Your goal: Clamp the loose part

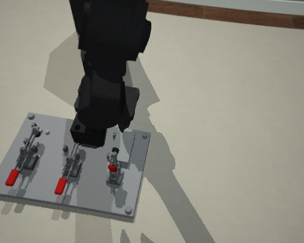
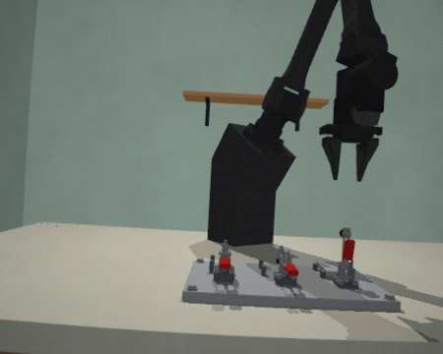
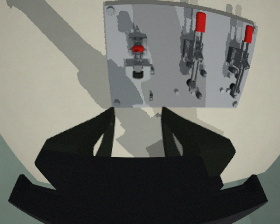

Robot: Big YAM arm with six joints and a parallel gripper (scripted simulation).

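The grey fixture plate (image 1: 72,169) carries three toggle clamps. The left clamp (image 1: 13,177) and the middle clamp (image 1: 61,185) have their red handles lying down. The right clamp (image 1: 112,167) has its red handle standing upright (image 2: 348,250) and its bar raised. A flat grey part (image 1: 128,148) lies on the plate in the right nest, just behind that clamp; shadow hides its exact seating. My gripper (image 2: 347,179) hangs high above the right end of the plate, its fingers partly apart with nothing between them. In the wrist view the gripper (image 3: 138,115) shows with the plate (image 3: 178,53) far below.
The arm's black base (image 2: 248,187) stands behind the plate. A wooden shelf (image 2: 253,99) hangs on the back wall. A brown strip (image 1: 223,13) runs along the table's far edge.
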